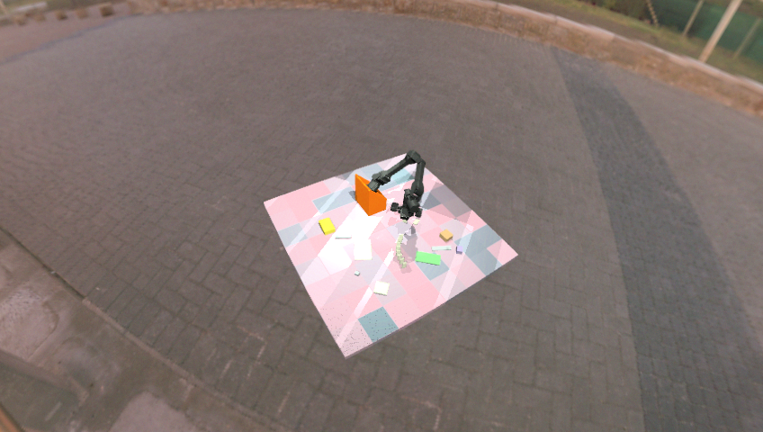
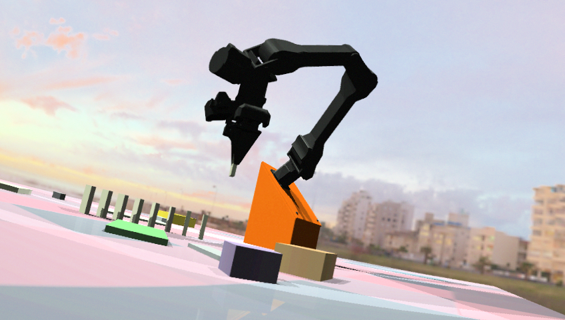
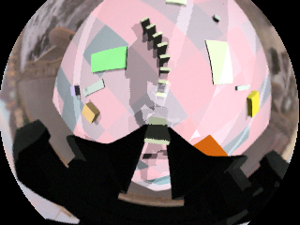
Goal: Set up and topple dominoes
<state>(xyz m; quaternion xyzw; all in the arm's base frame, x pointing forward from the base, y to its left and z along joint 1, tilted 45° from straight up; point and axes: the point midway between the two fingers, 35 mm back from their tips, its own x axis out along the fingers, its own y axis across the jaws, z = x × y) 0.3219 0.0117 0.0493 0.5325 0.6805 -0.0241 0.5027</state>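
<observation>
My gripper (image 1: 405, 217) (image 2: 234, 163) (image 3: 157, 128) is shut on a pale green domino (image 2: 232, 170) (image 3: 157, 133), which sticks out below the fingertips, long side roughly upright. It hangs well above the mat, off the arm-base end of the row. The row of several standing dominoes (image 1: 399, 251) (image 2: 119, 207) (image 3: 163, 59) is upright and curves gently away from the base. Its nearest domino (image 2: 202, 227) (image 3: 160, 95) stands apart from the gripper. A small pale piece (image 1: 416, 221) shows beside the gripper in the top view; whether it is a loose domino cannot be told.
A green slab (image 1: 428, 258) (image 2: 136, 231) (image 3: 109, 59) lies beside the row. A pale strip (image 1: 441, 247) (image 3: 95, 87), purple block (image 1: 459, 249) (image 2: 249, 261) and tan block (image 1: 445, 235) (image 2: 305, 261) lie on that side. A white plate (image 1: 363, 249) and yellow block (image 1: 327, 226) lie opposite. The orange base (image 1: 369, 198) (image 2: 269, 214) stands behind.
</observation>
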